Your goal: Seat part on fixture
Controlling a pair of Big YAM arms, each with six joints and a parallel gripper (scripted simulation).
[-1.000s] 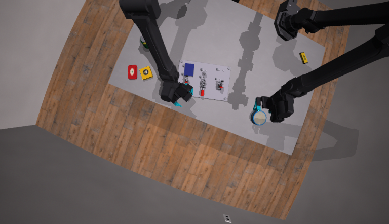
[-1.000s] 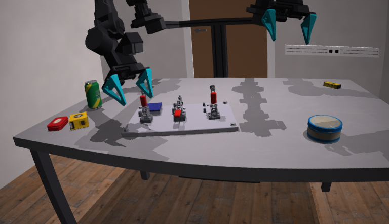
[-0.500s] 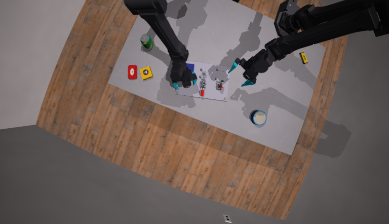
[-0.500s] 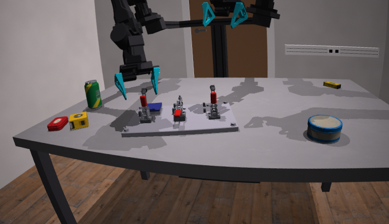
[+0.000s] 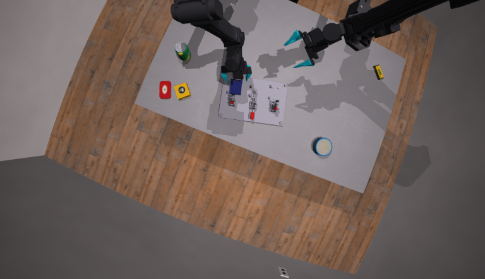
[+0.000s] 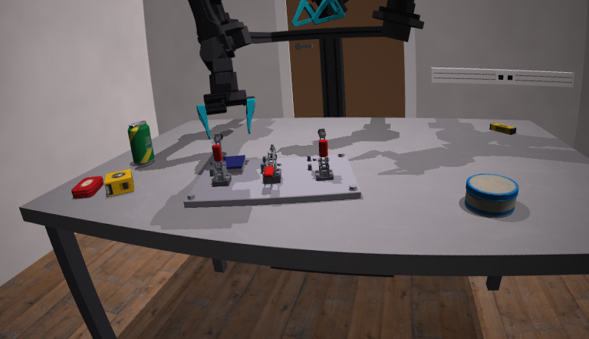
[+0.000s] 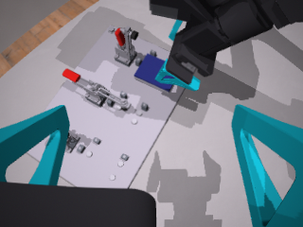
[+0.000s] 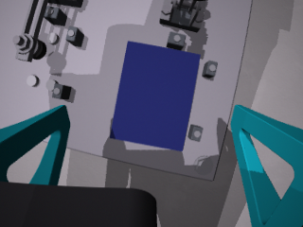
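Note:
The part is a flat dark blue plate (image 5: 235, 86) on the far left corner of the grey fixture plate (image 5: 251, 100), behind the left toggle clamp (image 6: 218, 164). In the right wrist view the part (image 8: 155, 96) fills the middle, with small grey blocks (image 8: 210, 68) close along one side and one end. My right gripper (image 5: 235, 77) hangs open just above the part's far edge, fingers pointing down (image 6: 225, 116). My left gripper (image 5: 298, 52) (image 6: 319, 11) is open and empty, high above the table. The left wrist view shows the part (image 7: 153, 72) under the right gripper.
Three red-handled toggle clamps stand on the fixture (image 6: 271, 185). A green can (image 6: 140, 143), a red tin (image 6: 87, 186) and a yellow box (image 6: 118, 182) sit at the left. A round blue-rimmed tin (image 6: 491, 195) sits at the right, and a small yellow item (image 6: 502, 128) at the far right.

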